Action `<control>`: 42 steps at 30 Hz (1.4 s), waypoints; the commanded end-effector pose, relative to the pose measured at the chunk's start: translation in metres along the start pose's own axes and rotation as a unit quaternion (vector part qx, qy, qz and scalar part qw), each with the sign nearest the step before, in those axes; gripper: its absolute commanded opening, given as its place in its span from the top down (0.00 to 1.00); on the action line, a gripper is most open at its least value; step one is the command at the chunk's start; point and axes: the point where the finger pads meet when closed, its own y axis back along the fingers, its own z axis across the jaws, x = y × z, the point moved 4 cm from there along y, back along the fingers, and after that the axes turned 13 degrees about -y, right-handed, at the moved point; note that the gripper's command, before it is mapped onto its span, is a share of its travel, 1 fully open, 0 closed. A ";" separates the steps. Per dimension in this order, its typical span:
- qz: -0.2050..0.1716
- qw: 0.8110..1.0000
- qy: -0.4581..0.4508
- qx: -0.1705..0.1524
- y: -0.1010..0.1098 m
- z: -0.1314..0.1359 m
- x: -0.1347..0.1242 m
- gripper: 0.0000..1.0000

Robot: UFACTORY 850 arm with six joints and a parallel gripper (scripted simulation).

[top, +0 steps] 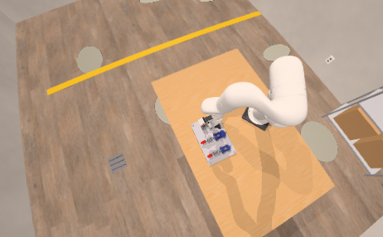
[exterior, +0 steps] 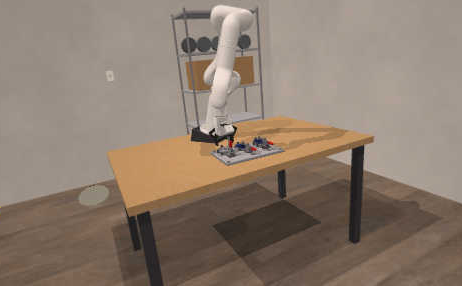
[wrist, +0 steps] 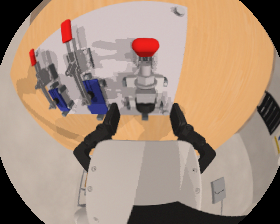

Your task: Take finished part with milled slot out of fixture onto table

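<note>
The fixture plate [top: 205, 148] [exterior: 244, 157] [wrist: 116, 25] carries three clamp stations. Two blue blanks, one [top: 220, 135] [wrist: 96, 95] in the middle and one [top: 225, 149] [wrist: 59, 100] at the far end, sit at clamps whose red handles [wrist: 66, 31] [wrist: 32, 57] lie low. At the third station the red handle [exterior: 230, 143] [wrist: 145, 47] stands upright. A grey block [wrist: 145, 95] there looks like the finished part; its slot cannot be made out. My gripper [top: 212, 123] [exterior: 225, 141] [wrist: 144, 109] is open, its fingertips apart on either side of this station's near end, holding nothing. Their exact height is unclear.
The plate lies on the wooden table [top: 180, 89] [exterior: 152, 170]. The middle station's clamp and blue blank are close beside my left fingertip in the wrist view. A round-headed pin [wrist: 179, 10] stands at the plate's corner. The arm's base [top: 254, 118] is on the table behind the plate.
</note>
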 end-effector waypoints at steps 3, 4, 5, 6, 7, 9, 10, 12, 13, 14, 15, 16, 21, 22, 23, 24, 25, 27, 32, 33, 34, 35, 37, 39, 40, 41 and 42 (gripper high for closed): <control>0.001 1.000 0.000 0.000 0.000 0.000 0.001 0.00; 0.001 1.000 0.000 0.000 0.000 0.000 0.001 0.00; 0.001 1.000 0.000 0.000 0.000 0.000 0.001 0.00; 0.001 1.000 0.000 0.000 0.000 0.000 0.001 0.00; 0.001 1.000 0.000 0.000 0.000 0.000 0.001 0.00; 0.001 1.000 0.000 0.000 0.000 0.000 0.001 0.00; 0.001 1.000 0.000 0.000 0.000 0.000 0.001 0.00; 0.001 1.000 0.000 0.000 0.000 0.000 0.001 0.00; 0.001 1.000 0.000 0.000 0.000 0.000 0.001 0.00; 0.001 1.000 0.000 0.000 -0.001 0.000 0.001 0.00; 0.001 1.000 0.000 0.000 -0.001 0.000 0.001 0.00; 0.001 1.000 0.000 0.000 -0.001 0.000 0.001 0.00; 0.001 1.000 0.000 0.000 -0.003 0.000 0.001 0.00; 0.001 1.000 0.000 0.000 -0.004 0.000 0.001 0.00; 0.001 1.000 0.000 0.000 -0.005 0.000 0.001 0.00; 0.001 1.000 0.000 0.000 -0.006 0.000 0.001 0.00; 0.001 1.000 0.000 0.000 -0.007 0.000 0.001 0.00; 0.001 1.000 0.000 0.000 -0.009 0.000 0.001 0.00; 0.001 1.000 0.000 0.000 -0.016 0.000 0.001 0.00; 0.001 1.000 0.000 0.000 -0.017 0.000 0.001 0.00; 0.001 1.000 0.000 0.000 -0.018 0.000 0.001 0.00; 0.001 1.000 0.000 0.000 -0.020 0.000 0.001 0.00; 0.001 1.000 0.000 0.000 -0.020 0.000 0.001 0.00; 0.001 1.000 0.000 0.000 -0.022 0.000 0.001 0.00; 0.001 1.000 0.000 0.000 -0.023 0.000 0.001 0.00; 0.001 1.000 0.000 0.000 -0.024 0.000 0.001 0.00; 0.001 1.000 0.000 0.000 -0.026 0.000 0.001 0.00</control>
